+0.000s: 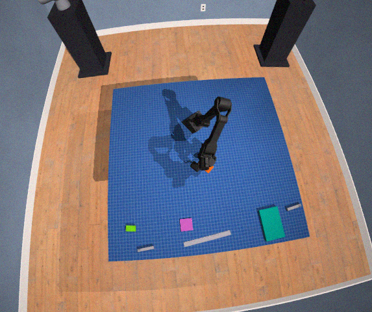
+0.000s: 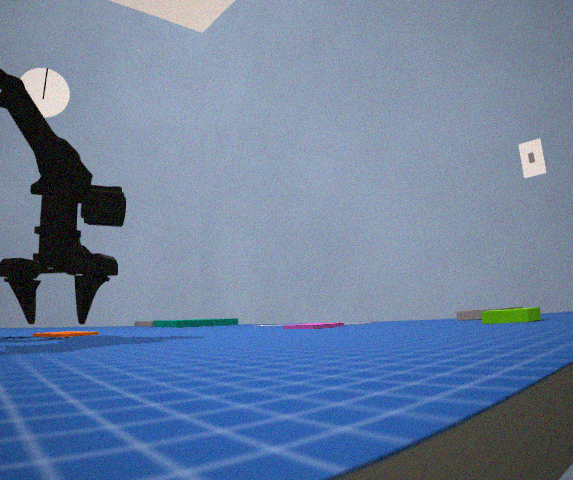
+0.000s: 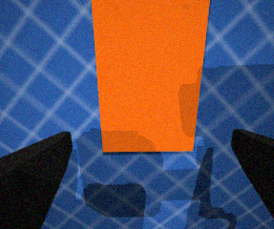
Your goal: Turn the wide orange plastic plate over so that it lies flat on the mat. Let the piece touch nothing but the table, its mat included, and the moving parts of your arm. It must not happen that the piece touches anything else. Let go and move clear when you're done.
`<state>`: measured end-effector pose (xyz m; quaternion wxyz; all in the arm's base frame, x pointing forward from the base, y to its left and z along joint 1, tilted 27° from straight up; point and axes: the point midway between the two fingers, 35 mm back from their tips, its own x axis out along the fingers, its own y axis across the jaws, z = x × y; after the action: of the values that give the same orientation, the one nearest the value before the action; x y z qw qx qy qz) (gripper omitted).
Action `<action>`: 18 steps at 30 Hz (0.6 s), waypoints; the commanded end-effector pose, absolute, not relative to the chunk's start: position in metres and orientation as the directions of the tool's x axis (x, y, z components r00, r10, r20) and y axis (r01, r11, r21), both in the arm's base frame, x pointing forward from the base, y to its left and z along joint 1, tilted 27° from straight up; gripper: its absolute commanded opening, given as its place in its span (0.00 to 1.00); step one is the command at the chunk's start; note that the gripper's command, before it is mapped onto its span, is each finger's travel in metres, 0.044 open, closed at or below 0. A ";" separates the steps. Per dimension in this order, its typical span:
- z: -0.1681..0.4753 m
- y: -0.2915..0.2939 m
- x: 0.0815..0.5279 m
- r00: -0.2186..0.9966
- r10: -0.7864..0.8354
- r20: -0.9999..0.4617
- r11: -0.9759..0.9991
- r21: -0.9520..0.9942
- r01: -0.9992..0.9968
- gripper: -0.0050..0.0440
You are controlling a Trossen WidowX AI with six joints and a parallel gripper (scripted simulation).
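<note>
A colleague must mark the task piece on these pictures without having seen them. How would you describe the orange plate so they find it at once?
Start at the blue grid mat, then go to the black arm's open end effector near its middle. The orange plate lies flat just below the fingertips. It is the only orange piece; the others lie along the mat's far edge.
</note>
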<state>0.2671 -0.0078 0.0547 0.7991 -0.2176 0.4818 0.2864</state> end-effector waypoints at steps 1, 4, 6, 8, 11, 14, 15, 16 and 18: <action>0.072 -0.011 0.271 0.407 0.241 -0.881 0.740 -0.104 -0.665 1.00; 0.075 -0.012 0.269 0.407 0.241 -0.881 0.740 -0.104 -0.665 1.00; 0.076 -0.013 0.268 0.407 0.240 -0.882 0.740 -0.105 -0.664 1.00; 0.079 -0.014 0.267 0.407 0.241 -0.881 0.740 -0.105 -0.665 1.00; 0.084 -0.015 0.265 0.407 0.241 -0.881 0.740 -0.105 -0.665 1.00; 0.088 -0.016 0.263 0.407 0.240 -0.881 0.740 -0.105 -0.665 1.00; 0.089 -0.016 0.263 0.407 0.240 -0.881 0.740 -0.105 -0.664 1.00; 0.091 -0.017 0.262 0.407 0.240 -0.881 0.740 -0.105 -0.664 1.00; 0.093 -0.017 0.261 0.407 0.240 -0.882 0.740 -0.106 -0.664 1.00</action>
<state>0.2577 -0.0142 0.0780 0.7994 -0.2179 0.4814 0.2860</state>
